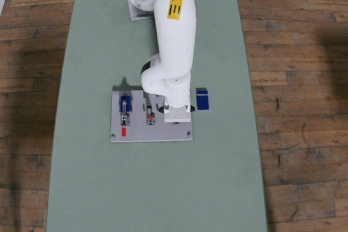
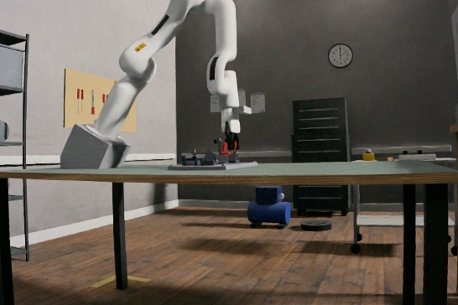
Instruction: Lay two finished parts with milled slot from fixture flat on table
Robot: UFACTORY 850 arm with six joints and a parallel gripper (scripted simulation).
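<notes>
A grey fixture plate (image 1: 153,134) (image 2: 241,165) lies on the green table. Its left station holds a blue part (image 1: 127,102) under a toggle clamp whose red handle (image 1: 123,132) lies flat toward the front. The middle station shows a clamp with a red handle (image 1: 150,118). A second blue part (image 1: 202,99) lies flat on the table just right of the plate. My gripper (image 2: 231,145) points straight down over the right station, fingers partly apart around an upright red clamp handle (image 2: 225,147). In the overhead view my wrist (image 1: 177,114) hides the fingers and that station.
The robot base (image 1: 137,9) (image 2: 92,147) stands at the far end of the table (image 1: 159,187). My arm hangs over the plate's right rear part. The table edges lie left and right of the plate, with wooden floor beyond.
</notes>
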